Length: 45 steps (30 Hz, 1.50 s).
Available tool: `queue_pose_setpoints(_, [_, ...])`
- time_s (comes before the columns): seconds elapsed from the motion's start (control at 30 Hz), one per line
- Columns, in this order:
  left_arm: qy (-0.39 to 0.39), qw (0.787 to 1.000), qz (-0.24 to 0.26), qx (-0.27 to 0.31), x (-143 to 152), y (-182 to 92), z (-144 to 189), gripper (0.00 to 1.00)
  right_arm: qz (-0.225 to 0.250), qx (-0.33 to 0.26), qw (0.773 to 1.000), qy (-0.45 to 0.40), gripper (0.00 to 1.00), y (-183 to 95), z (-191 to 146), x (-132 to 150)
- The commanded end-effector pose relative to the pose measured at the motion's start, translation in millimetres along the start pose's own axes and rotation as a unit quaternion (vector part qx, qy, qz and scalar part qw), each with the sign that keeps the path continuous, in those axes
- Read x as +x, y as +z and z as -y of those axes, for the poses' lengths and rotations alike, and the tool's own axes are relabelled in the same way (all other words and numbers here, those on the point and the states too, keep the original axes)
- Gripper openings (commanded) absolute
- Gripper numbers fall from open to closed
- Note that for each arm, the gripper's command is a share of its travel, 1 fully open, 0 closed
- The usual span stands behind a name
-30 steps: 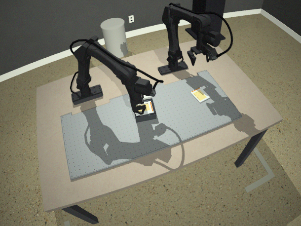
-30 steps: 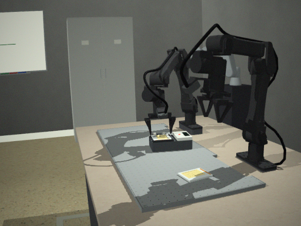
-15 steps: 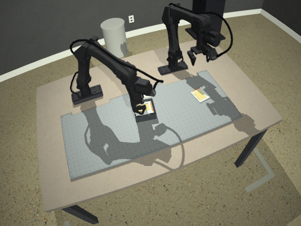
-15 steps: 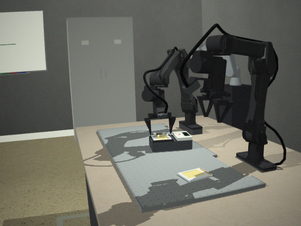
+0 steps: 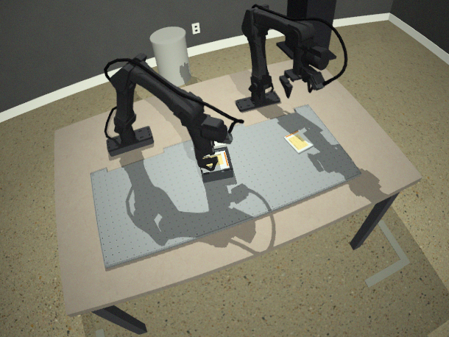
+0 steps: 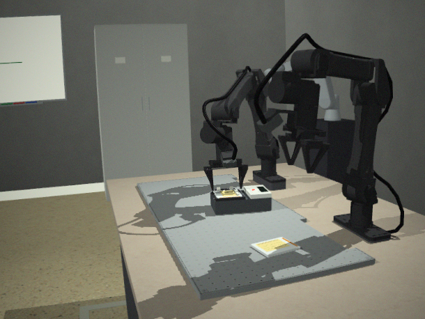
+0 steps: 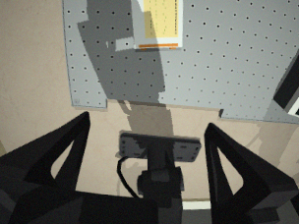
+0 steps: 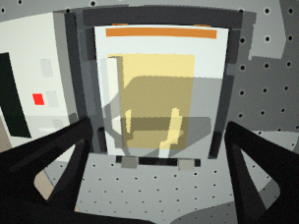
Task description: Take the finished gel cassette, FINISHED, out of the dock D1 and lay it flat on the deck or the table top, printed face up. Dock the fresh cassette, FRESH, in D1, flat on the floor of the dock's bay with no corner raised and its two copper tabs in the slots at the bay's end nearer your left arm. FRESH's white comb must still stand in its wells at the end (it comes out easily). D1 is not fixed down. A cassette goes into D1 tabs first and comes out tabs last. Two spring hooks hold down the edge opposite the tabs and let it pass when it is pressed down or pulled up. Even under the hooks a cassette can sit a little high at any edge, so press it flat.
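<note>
Dim room, with hard-edged arm shadows across the deck.

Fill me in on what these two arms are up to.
The right pincer is open over the dock, where the fresh cassette lies with its white comb in place. I can't tell whether it is fully pressed flat. The finished cassette lies on the deck. The left pincer is open and raised, holding nothing.
</note>
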<state>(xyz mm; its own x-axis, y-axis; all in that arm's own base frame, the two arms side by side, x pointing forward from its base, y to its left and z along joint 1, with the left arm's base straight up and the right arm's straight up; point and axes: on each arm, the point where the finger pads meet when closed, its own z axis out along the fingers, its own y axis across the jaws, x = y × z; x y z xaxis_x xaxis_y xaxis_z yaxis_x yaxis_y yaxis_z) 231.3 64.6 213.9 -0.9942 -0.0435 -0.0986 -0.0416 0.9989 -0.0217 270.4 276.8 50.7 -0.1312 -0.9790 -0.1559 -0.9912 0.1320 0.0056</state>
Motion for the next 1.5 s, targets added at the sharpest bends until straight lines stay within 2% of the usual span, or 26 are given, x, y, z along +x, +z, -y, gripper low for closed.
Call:
queue_pose_setpoints(0.0, [0.001, 0.999, -0.041, 0.016, -6.2, -11.5, -0.7, 1.0, 0.029, 0.016, 0.999, -0.002, 0.98, -17.0, 3.6, -11.6])
queue_pose_setpoints(1.47, [0.001, 0.999, -0.041, 0.016, -6.2, -11.5, -0.7, 1.0, 0.028, 0.015, 0.999, 0.002, 0.98, -20.6, 2.5, -8.3])
